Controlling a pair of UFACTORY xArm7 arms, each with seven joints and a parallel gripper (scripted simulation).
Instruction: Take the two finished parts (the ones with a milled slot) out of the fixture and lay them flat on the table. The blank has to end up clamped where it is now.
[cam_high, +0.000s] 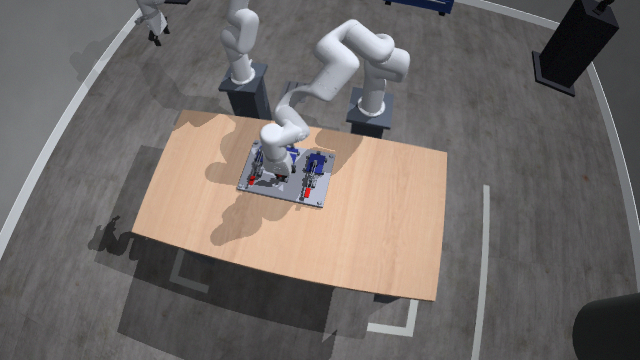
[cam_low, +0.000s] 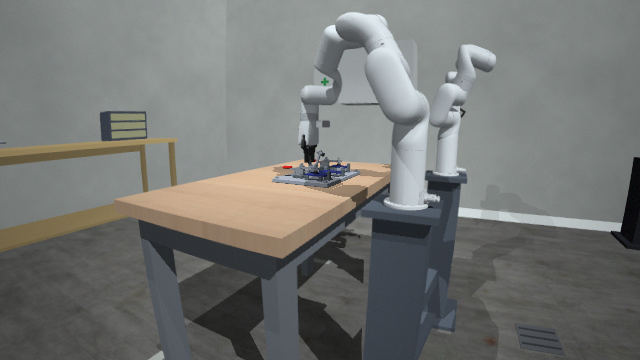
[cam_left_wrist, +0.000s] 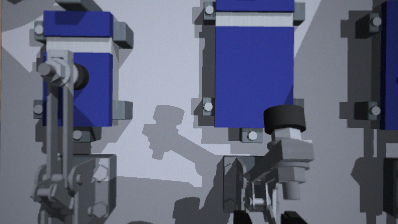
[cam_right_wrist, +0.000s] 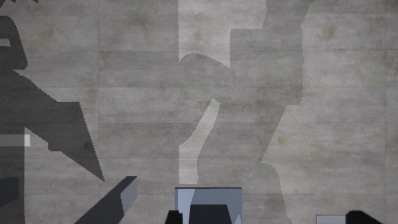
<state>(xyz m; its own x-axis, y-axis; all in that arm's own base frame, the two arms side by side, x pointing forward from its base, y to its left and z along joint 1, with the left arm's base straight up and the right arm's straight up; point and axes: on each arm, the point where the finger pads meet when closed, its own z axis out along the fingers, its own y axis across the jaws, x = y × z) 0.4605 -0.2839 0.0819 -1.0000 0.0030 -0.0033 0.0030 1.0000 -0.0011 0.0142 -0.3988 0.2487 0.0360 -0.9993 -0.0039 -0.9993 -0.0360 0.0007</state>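
A blue part with a pale milled slot (cam_left_wrist: 97, 110) sits at the fixture's left, under a lowered clamp. A second slotted blue part (cam_left_wrist: 252, 75) (cam_high: 294, 156) sits in the middle nest. Its clamp arm is raised, its black tip (cam_left_wrist: 284, 117) off the part's near right corner. The blue piece on the right (cam_left_wrist: 390, 100) (cam_high: 320, 168) is cut off in the left wrist view; no slot shows there. My left gripper (cam_left_wrist: 268, 218) (cam_high: 281, 178) (cam_low: 309, 161) is shut on the middle clamp's red handle, mostly hidden. My right gripper (cam_right_wrist: 268, 218) (cam_high: 158, 39) is open and empty, away from the table.
The grey fixture plate (cam_high: 295, 194) lies on the wooden table (cam_high: 380, 215). The left clamp's red handle (cam_high: 252, 180) and the right clamp's red handle (cam_high: 307, 192) stand either side of my left gripper. Locating blocks with pins surround the parts.
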